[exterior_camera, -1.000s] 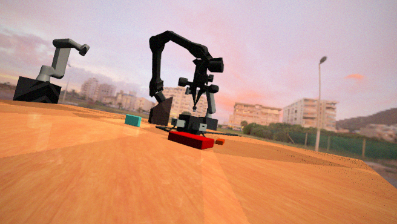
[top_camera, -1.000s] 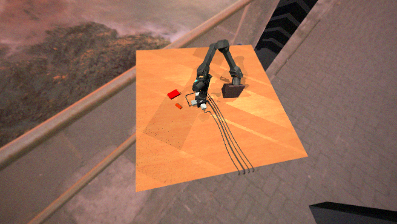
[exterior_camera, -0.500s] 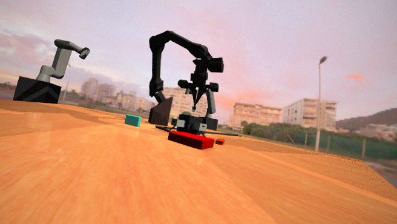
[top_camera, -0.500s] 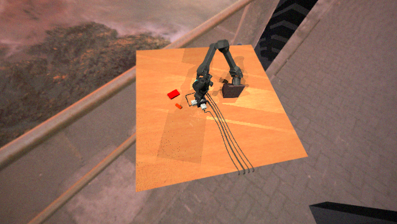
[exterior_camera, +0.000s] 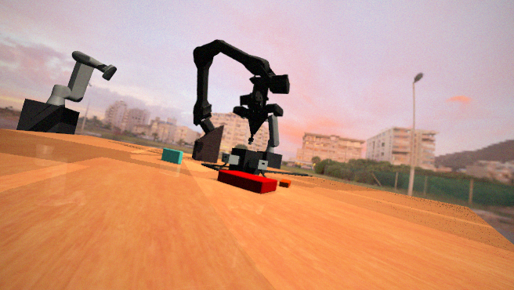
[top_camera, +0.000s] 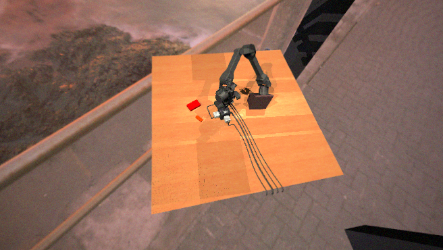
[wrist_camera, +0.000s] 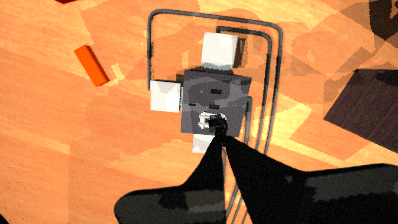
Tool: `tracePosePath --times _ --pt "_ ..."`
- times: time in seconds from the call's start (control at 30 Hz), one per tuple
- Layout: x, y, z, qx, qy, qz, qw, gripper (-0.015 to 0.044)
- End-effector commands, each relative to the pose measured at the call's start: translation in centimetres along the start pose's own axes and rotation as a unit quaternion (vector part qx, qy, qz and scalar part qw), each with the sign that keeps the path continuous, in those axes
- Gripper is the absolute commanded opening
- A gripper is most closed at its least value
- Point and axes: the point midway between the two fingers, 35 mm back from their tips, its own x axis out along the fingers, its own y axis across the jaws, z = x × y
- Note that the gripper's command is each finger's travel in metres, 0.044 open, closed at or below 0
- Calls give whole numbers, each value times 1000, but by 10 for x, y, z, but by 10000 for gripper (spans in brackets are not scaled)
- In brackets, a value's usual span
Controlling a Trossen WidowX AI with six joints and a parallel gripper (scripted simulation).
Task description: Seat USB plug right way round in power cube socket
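The power cube is dark grey, with small dark slots and a white mark on top. White plugs stick out of its sides, such as one at the back and one at the left in the wrist view. My gripper points down over the cube, shut on the small dark USB plug. In the exterior view a gap shows between the plug and the cube top, so it is out of the socket. Which way round the plug is turned cannot be told.
A red block and a small orange block lie beside the cube. A teal block stands farther left in the exterior view. Dark cables bend around the cube and run to the table edge.
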Motion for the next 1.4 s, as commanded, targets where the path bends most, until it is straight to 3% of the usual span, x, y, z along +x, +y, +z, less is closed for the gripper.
tracePosePath --times 0.0,0.2,1.37 --pt "0 0 0 45 0 -1 999 0" --pt "0 0 0 104 0 -1 995 0" --pt "3 0 -1 102 8 0 995 0"
